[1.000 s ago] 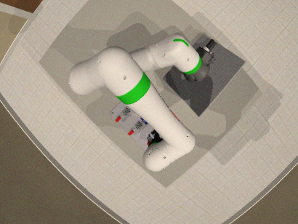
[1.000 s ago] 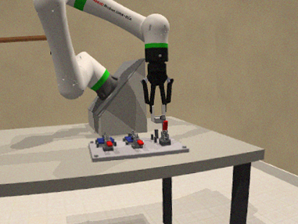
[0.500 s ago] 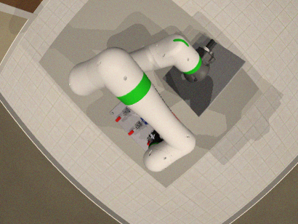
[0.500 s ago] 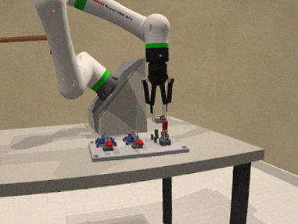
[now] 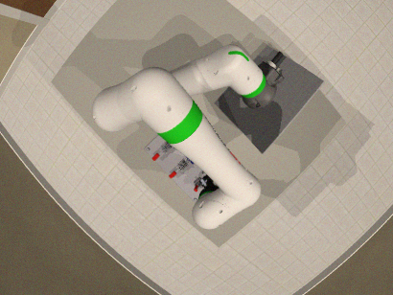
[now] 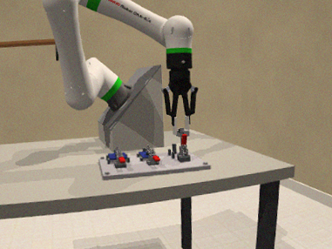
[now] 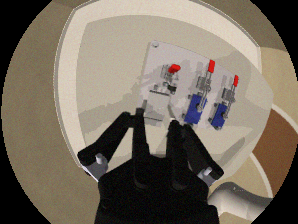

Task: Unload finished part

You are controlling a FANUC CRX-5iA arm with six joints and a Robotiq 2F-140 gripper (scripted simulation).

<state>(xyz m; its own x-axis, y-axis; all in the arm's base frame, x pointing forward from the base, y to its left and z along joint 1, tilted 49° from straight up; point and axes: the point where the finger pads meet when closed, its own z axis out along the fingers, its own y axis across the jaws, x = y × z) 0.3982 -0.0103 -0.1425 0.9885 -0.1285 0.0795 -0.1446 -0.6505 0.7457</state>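
My gripper (image 6: 181,125) (image 7: 155,107) points down, shut on the finished part (image 6: 179,134) (image 7: 157,106), a silvery block held between the fingertips above the right end of the fixture plate (image 6: 134,173) (image 7: 157,56). The part is clear of the nest. Its slot is not distinct. The clamp there stands open, its red handle (image 6: 184,139) (image 7: 174,68) upright. Two blue blanks (image 6: 142,154) (image 7: 193,109) sit in the other nests, clamp arms over them and red handles (image 6: 154,158) (image 7: 211,66) folded down. Rest-pad contact is too small to tell.
Bare dark posts (image 6: 174,148) stand beside the open clamp. The grey robot pedestal (image 6: 137,118) stands behind the fixture on the table (image 6: 251,162). In the top view the arm (image 5: 216,158) covers much of the fixture and the gripper's fingers.
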